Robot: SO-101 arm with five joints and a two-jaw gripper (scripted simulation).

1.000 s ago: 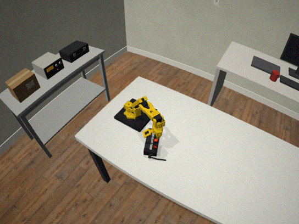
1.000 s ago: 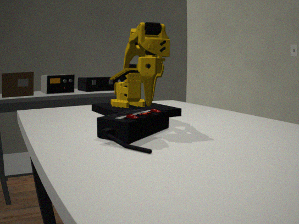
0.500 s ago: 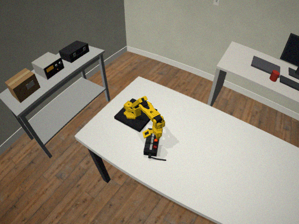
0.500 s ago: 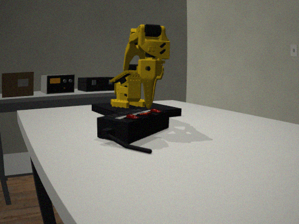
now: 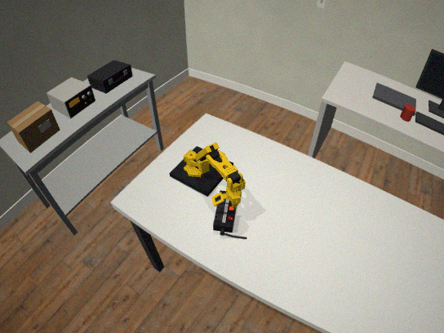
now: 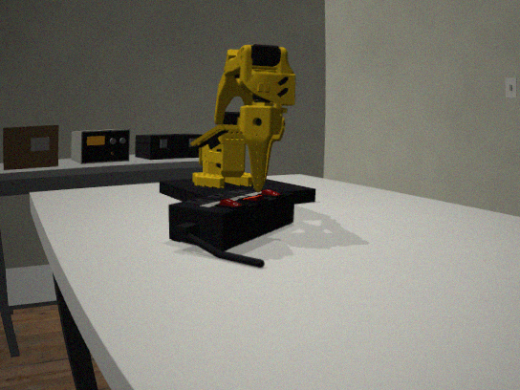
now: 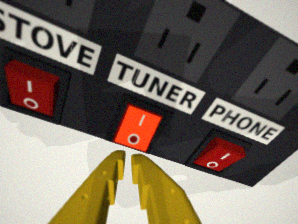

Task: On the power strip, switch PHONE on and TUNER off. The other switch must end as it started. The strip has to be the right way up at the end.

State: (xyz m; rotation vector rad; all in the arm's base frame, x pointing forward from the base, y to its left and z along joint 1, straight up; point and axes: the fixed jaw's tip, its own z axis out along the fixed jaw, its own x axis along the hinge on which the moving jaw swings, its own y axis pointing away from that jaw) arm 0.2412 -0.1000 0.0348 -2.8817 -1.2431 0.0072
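- The white tabletop (image 5: 326, 228) stands on a wood plank floor (image 5: 82, 286), in a room with pale walls.
- A black power strip (image 6: 229, 217) lies face up on it, just beside the arm's black base plate (image 5: 179, 173), with its cord (image 6: 225, 253) trailing off one end.
- The yellow pincer (image 7: 126, 167) is pressed together, holding nothing, its tips just short of the bright TUNER switch (image 7: 137, 127).
- The STOVE switch (image 7: 31, 87) and PHONE switch (image 7: 220, 154) are darker red.
- A grey shelf rack (image 5: 153, 102) by the wall holds a cardboard box (image 5: 33, 126), a radio (image 5: 71, 97) and a black case (image 5: 110, 75).
- A side desk (image 5: 359, 106) carries a red cup (image 5: 406, 112).
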